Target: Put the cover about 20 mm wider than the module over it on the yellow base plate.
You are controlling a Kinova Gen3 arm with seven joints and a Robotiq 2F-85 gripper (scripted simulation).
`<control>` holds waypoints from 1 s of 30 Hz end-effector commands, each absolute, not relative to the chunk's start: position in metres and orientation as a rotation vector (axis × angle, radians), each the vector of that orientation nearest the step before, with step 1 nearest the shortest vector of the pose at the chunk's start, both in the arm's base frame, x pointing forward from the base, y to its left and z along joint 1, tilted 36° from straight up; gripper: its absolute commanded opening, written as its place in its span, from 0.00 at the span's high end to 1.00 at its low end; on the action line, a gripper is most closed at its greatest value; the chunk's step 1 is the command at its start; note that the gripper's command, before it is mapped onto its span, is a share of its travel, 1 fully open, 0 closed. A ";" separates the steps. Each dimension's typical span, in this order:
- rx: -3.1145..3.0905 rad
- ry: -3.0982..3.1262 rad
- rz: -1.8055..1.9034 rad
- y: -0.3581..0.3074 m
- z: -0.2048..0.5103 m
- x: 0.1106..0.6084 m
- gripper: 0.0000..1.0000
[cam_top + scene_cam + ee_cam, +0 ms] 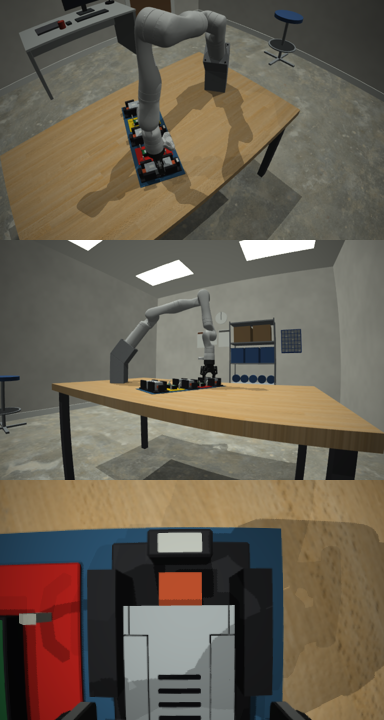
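Observation:
A grey cover (178, 655) with vent slots sits in a black holder (102, 630) at the near end of a blue mat. My gripper (182, 712) is open and empty, low over this cover, with one fingertip on each side of the holder. It also shows in the top view (160, 165) and the exterior view (208, 375). The yellow plate (131, 123) lies farther along the mat, and the arm mostly hides its module. Two more covers (132, 105) (137, 132) sit in holders beside the yellow plate.
A red plate (50, 640) with a green module lies right beside the near holder. An orange tab (180, 587) and a white label (180, 542) sit at the holder's end. The arm's grey base (215, 70) stands at the table's far edge.

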State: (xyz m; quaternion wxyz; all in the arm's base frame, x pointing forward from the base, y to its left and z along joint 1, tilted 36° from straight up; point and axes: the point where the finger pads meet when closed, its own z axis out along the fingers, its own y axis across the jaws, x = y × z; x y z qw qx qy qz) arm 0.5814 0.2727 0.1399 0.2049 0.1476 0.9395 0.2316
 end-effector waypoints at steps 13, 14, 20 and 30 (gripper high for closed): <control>0.405 2.614 0.643 0.272 0.139 0.586 0.00; 0.403 2.614 0.643 0.272 0.139 0.586 0.00; 0.401 2.613 0.642 0.272 0.139 0.587 0.00; 0.414 2.616 0.647 0.273 0.139 0.585 0.30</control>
